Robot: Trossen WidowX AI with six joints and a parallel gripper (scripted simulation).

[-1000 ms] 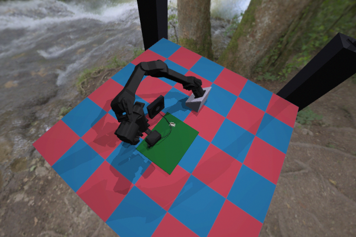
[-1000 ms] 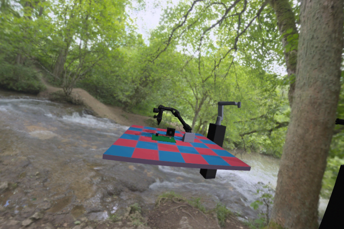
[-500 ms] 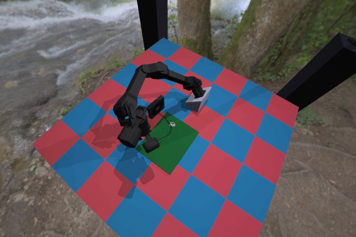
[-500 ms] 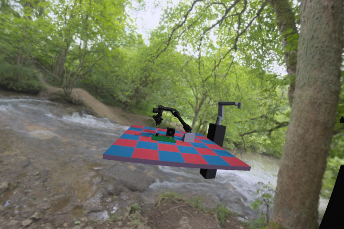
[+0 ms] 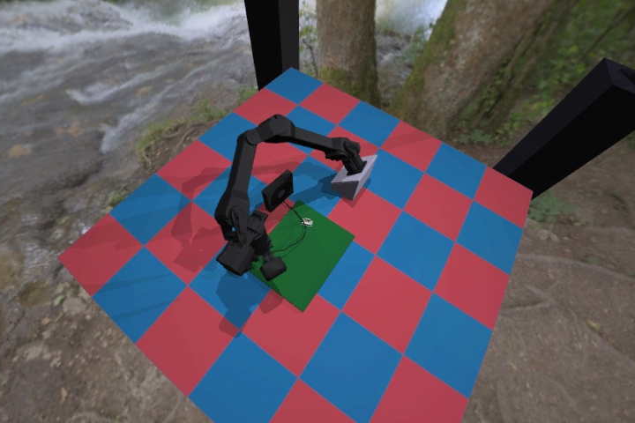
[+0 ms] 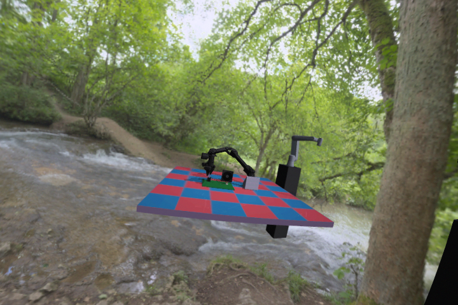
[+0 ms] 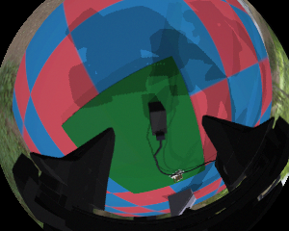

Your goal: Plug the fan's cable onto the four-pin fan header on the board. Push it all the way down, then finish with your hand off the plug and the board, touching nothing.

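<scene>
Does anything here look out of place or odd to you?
Yes: the small black plug at the end of the thin black cable lies loose on the green board, away from the pale four-pin header. The open black gripper hangs above it, holding nothing.

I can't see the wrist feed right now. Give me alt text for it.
The open pincer hangs above the green board, holding nothing, its two dark fingers framing the view. The black plug lies on the board between them, its thin cable trailing toward the camera.
</scene>
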